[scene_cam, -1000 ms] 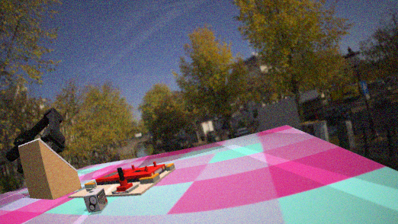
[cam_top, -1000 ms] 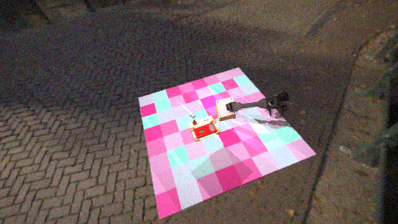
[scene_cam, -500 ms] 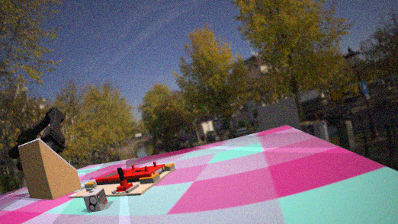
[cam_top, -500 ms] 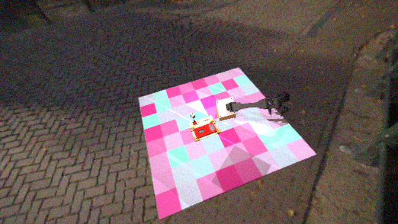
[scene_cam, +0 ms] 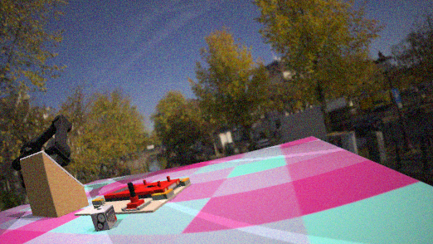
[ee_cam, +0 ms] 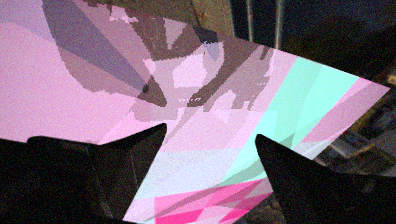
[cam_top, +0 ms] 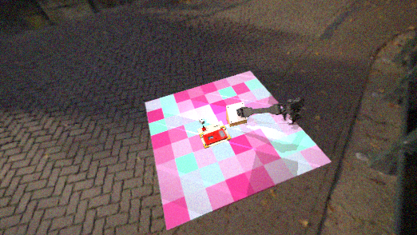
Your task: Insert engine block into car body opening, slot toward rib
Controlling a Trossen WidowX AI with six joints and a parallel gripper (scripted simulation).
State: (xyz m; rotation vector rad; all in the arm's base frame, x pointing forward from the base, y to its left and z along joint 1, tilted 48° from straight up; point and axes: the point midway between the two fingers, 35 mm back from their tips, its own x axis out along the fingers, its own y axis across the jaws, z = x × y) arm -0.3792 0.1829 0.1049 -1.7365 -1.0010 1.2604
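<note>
The engine block (cam_top: 202,121) (scene_cam: 104,217) is a small grey cube. It lies on the checkered mat (cam_top: 240,184) (scene_cam: 332,183), just off the corner of the car body's board. The red car body (cam_top: 215,136) (scene_cam: 145,190) lies flat on a tan board (scene_cam: 153,205). Its opening shows as a dark patch on top. My gripper (cam_top: 294,115) (ee_cam: 210,132) is open and empty. It hangs over the mat's right edge, far from both parts. The wrist view shows only mat between the fingers.
A tan wedge-shaped box (cam_top: 235,113) (scene_cam: 50,187) stands at the arm's base, behind the car body. A short black post on a red foot (scene_cam: 133,196) stands on the board's near end. Brick paving surrounds the mat.
</note>
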